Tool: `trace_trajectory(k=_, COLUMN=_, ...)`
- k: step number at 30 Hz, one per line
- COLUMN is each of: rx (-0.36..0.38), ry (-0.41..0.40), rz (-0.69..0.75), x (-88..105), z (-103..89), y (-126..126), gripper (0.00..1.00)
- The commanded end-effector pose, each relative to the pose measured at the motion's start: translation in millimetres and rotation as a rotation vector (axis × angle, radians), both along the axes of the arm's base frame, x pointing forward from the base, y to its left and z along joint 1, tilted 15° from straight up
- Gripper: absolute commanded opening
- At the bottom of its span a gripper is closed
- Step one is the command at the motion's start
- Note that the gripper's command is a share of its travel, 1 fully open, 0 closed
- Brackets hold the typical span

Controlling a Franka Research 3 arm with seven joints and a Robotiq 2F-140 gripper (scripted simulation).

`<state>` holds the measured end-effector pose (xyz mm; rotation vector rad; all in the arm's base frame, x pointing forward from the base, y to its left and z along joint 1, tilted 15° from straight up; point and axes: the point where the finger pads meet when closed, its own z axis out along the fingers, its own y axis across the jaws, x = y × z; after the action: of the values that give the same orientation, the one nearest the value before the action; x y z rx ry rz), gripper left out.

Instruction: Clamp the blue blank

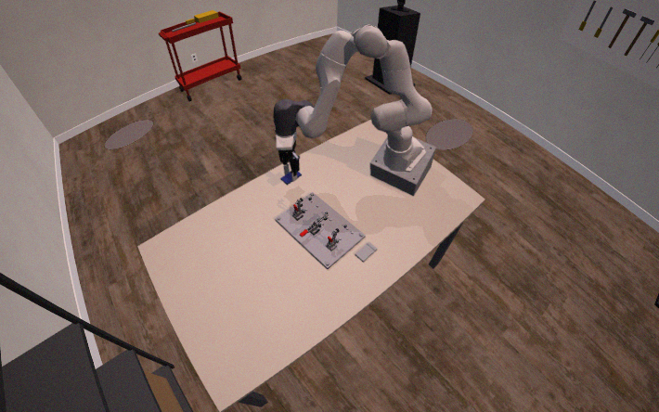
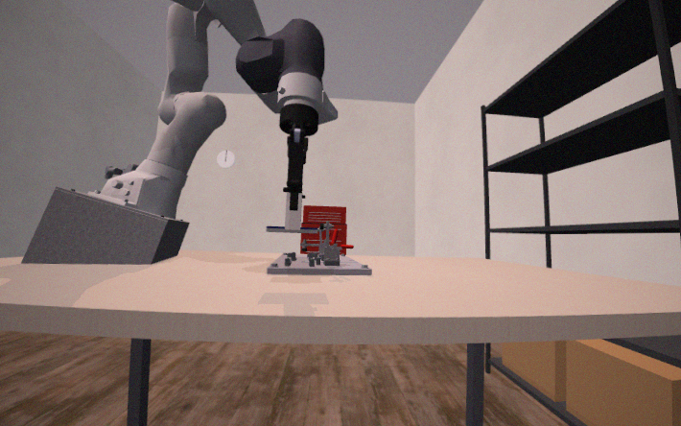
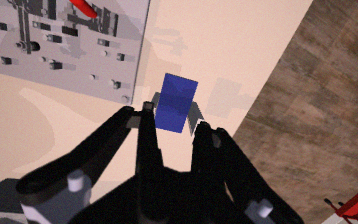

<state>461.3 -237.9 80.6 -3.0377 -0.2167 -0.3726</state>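
My gripper (image 3: 174, 104) is shut on the blue blank (image 3: 175, 102) and holds it level in the air near the table's far edge, a little beyond the grey fixture plate (image 1: 321, 228). The gripper (image 1: 290, 171) and the blank (image 1: 289, 178) also show in the top view, and the blank (image 2: 283, 228) is a thin flat slab in the exterior view. The plate carries three clamps with red handles: one (image 1: 296, 207), one (image 1: 304, 231) and one (image 1: 330, 238). All three nests look empty. The grey finished part (image 1: 365, 251) lies flat on the table beside the plate's near end.
The robot base (image 1: 402, 166) stands at the table's far right. The table edge runs close to the gripper, with wooden floor (image 3: 320, 100) beyond it. A red cart (image 1: 201, 48) stands by the back wall.
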Motion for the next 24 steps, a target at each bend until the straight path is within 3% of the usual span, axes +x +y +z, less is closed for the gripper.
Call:
trace_trajectory(k=1, rx=-0.001, ry=-0.004, rz=0.002, x=0.1, z=-0.1, y=-1.3, gripper=0.0)
trace_trajectory(k=24, rx=-0.001, ry=-0.004, rz=-0.001, x=-0.3, z=0.0, y=2.0, gripper=0.0)
